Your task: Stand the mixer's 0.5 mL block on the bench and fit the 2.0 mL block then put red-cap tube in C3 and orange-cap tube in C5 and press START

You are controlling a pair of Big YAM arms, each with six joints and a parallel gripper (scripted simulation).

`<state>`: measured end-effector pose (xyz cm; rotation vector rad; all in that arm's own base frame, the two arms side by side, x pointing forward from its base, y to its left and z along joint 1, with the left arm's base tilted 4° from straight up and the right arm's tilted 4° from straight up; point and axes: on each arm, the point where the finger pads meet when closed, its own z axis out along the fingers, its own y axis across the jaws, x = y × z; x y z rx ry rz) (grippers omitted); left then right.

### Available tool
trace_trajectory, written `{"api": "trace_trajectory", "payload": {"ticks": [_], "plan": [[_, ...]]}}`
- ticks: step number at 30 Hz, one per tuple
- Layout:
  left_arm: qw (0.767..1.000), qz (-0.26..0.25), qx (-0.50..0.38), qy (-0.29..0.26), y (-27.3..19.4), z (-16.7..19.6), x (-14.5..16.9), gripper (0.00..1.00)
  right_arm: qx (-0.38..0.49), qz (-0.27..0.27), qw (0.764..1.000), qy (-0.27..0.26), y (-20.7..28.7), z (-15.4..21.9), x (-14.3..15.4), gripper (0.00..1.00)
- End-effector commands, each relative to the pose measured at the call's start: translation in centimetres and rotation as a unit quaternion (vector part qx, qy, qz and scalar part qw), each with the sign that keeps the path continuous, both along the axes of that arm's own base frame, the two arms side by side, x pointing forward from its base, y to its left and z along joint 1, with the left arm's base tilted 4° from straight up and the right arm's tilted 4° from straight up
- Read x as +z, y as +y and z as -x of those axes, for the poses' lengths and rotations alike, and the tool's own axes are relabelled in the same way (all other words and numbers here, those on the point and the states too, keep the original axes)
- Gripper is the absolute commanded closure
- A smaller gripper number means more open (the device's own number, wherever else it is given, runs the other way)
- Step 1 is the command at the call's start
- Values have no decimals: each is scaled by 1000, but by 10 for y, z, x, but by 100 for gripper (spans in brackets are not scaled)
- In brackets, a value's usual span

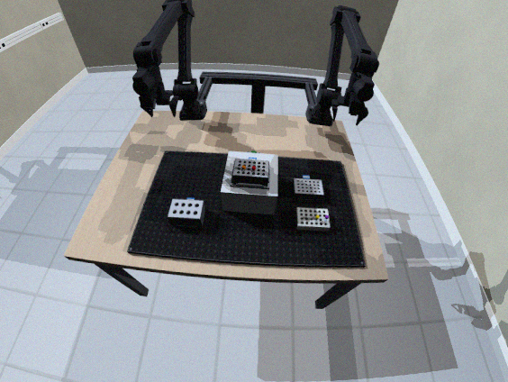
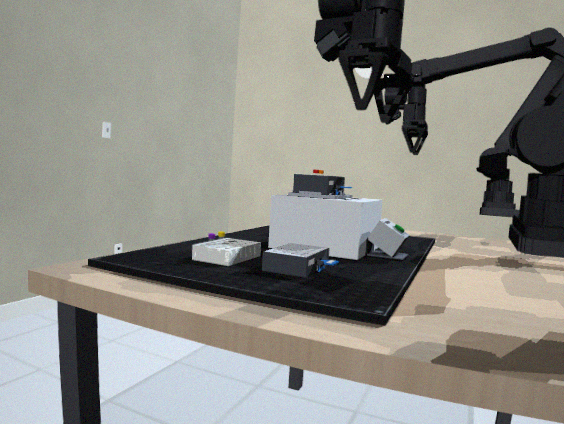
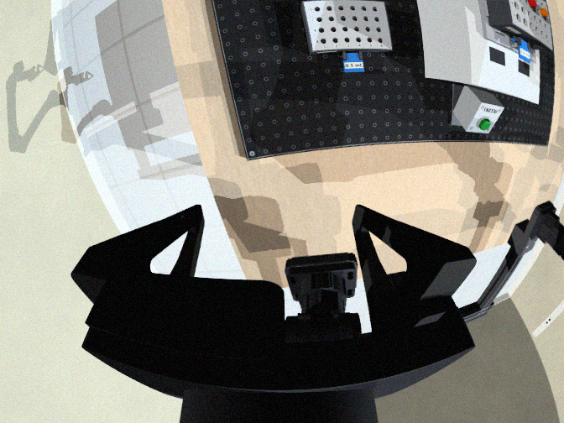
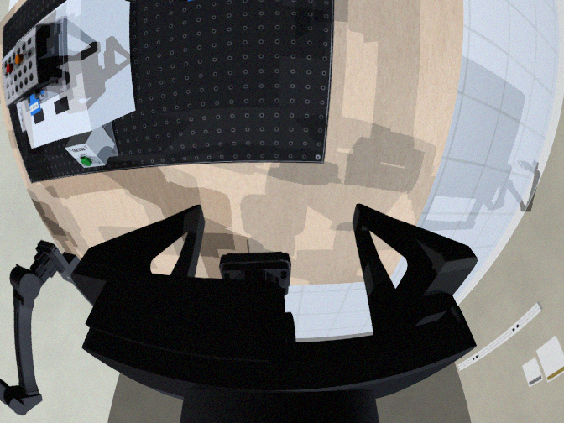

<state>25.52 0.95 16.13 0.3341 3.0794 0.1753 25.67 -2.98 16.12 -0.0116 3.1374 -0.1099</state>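
Blocks swapped, tubes seated in mixer block, both grippers parked

The 0.5 mL block [image 1: 308,193] [image 2: 285,265] [image 3: 339,23] stands on the bench, making room on the mixer [image 1: 249,203] [image 2: 325,220] [image 3: 446,45] [image 4: 109,91] for the fitted block [image 1: 250,180] [image 2: 315,185] [image 3: 501,15] [image 4: 22,75], presumably 2.0 mL (lever print unreadable). Red cap [image 1: 254,168] [image 2: 316,171] [image 3: 532,2] [image 4: 8,68] and orange cap [image 1: 243,167] [image 2: 321,172] [image 3: 544,12] [image 4: 18,58] sit in it, ready for mixing. Left gripper [image 1: 346,121] [image 2: 374,114] [image 3: 279,206] and right gripper [image 1: 162,115] [image 4: 278,212]: fingers spread, nothing held, well away, likely to avoid knocks. START button [image 1: 253,152] [image 2: 399,228] [image 3: 484,124] [image 4: 86,159]: can't tell if pressed.

Left claw [image 1: 347,120] [image 2: 374,114] [image 3: 279,207] and right claw [image 1: 162,114] [image 2: 415,151] [image 4: 278,212] both hang wide open, fingers downward.
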Motion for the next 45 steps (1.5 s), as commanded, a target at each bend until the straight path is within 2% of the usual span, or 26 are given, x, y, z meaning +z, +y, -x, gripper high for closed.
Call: {"api": "trace_trajectory", "payload": {"ticks": [1, 9, 19, 30, 36, 45], "plan": [[999, -1, 9, -37, 4, -19, 25, 0, 4, 3, 1000, -30, -1, -20, 23, 0], [999, 0, 5, -45, 0, -20, 29, 0, 4, 4, 999, -33, -1, -21, 25, 0], [1000, -1, 8, -16, 1, -14, 11, 0, 4, 4, 999, -38, -1, -24, 30, 0], [1000, -1, 8, -17, 2, -3, 8, 0, 4, 4, 999, -42, -1, -26, 33, 0], [1000, 0, 2, -30, -2, -11, 18, 0, 4, 3, 1000, -31, -1, -19, 24, 0], [1000, 0, 2, -22, -2, -16, 17, 0, 3, 2, 1000, -17, 0, -10, 14, 0]]}}
